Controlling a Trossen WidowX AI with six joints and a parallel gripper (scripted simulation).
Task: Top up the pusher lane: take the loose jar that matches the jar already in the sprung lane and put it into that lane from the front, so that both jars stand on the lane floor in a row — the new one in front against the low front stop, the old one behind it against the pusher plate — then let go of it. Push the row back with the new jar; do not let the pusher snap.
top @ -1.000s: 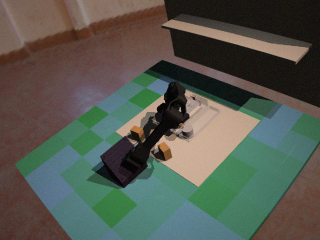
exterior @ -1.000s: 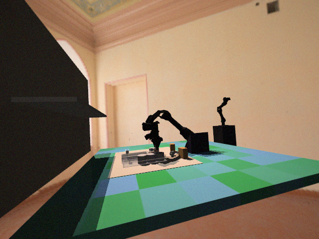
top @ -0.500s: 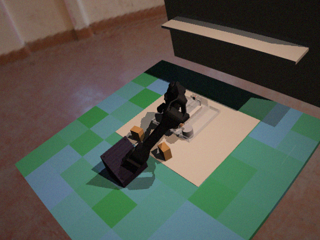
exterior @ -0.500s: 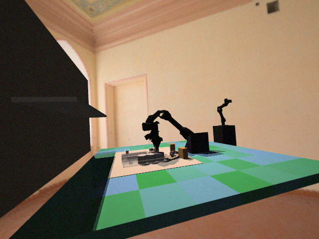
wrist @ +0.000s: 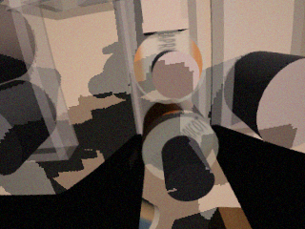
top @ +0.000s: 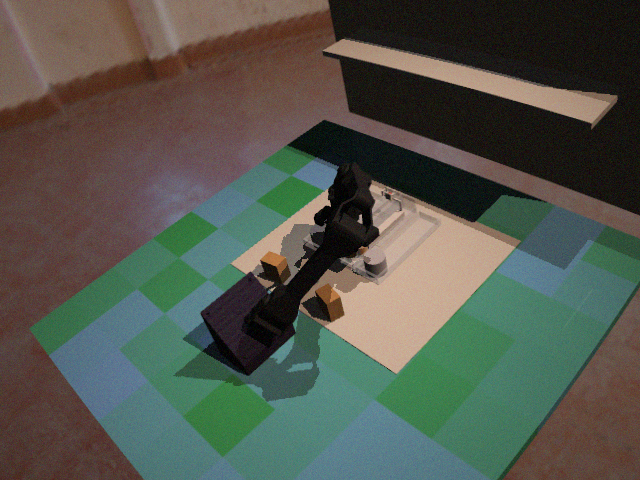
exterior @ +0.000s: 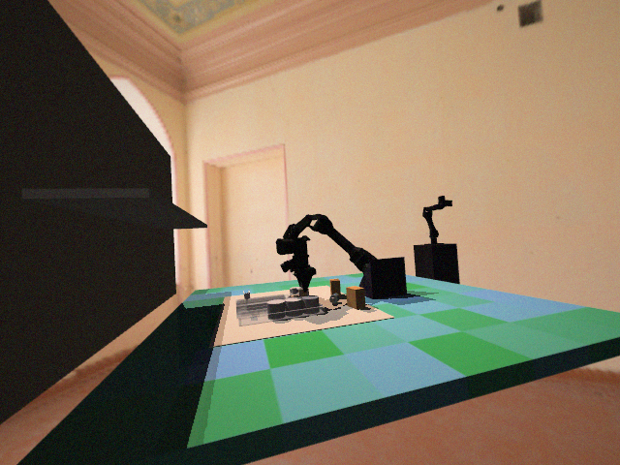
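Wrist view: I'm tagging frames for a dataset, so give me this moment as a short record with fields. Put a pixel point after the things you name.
end effector (wrist: 175, 136): closed on the near jar
near jar (wrist: 157, 155): between the fingers, grey rim, dark top
far jar (wrist: 144, 86): in the middle lane, directly ahead of the near jar, pale top
right side: pale-topped dark cylinder (wrist: 286, 107) in the neighbouring lane
left side: dark cylinders, partly out of frame
lane walls: see-through
release: not yet done
jar-to-jar contact: cannot tell

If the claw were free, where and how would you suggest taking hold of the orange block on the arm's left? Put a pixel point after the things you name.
I'd come straight down from above and close across two opposite upright sides, near the top. The orange block (top: 273, 265) (exterior: 356, 297) stands upright with flat faces, and its top looks uncovered.
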